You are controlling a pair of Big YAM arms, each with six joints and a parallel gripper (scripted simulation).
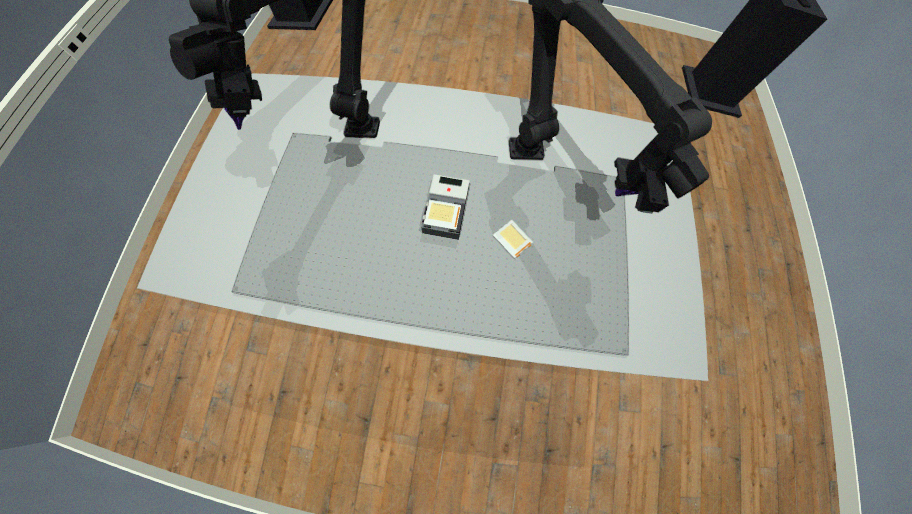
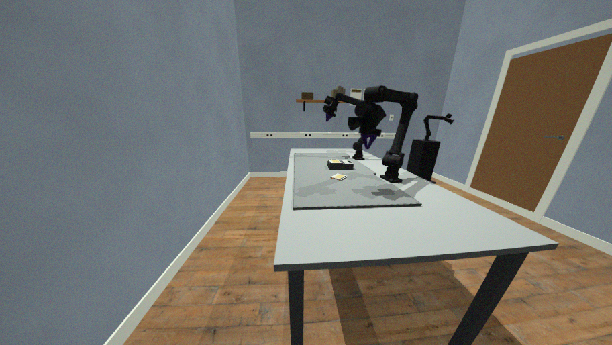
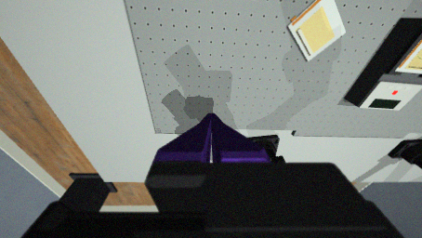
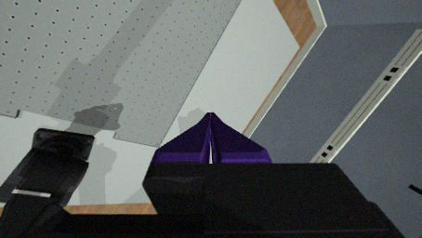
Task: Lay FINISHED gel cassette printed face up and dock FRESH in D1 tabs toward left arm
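The dock D1 (image 1: 440,233) (image 2: 340,167) (image 3: 382,60) stands upright on the deck. FINISHED (image 1: 442,215) (image 2: 335,162) (image 3: 414,59) lies in its bay, yellow printed face up, copper edge toward my left arm's side. FRESH (image 1: 512,237) (image 2: 339,176) (image 3: 317,31) lies on the deck beside the dock, turned askew, yellow face up. A pale comb strip shows along one edge in the left wrist view. My left gripper (image 1: 616,191) (image 2: 368,147) (image 3: 211,118) is shut and empty, high and far from both cassettes. My right gripper (image 1: 239,127) (image 2: 328,120) (image 4: 210,118) is shut and empty, high beyond the deck's other end.
The perforated deck (image 1: 357,268) (image 2: 308,201) lies on the white table (image 1: 664,306) (image 2: 385,235). The dock's white housing (image 1: 440,187) with a dark display and red dot adjoins the bay on the side of the arm bases. Arm shadows fall across the deck.
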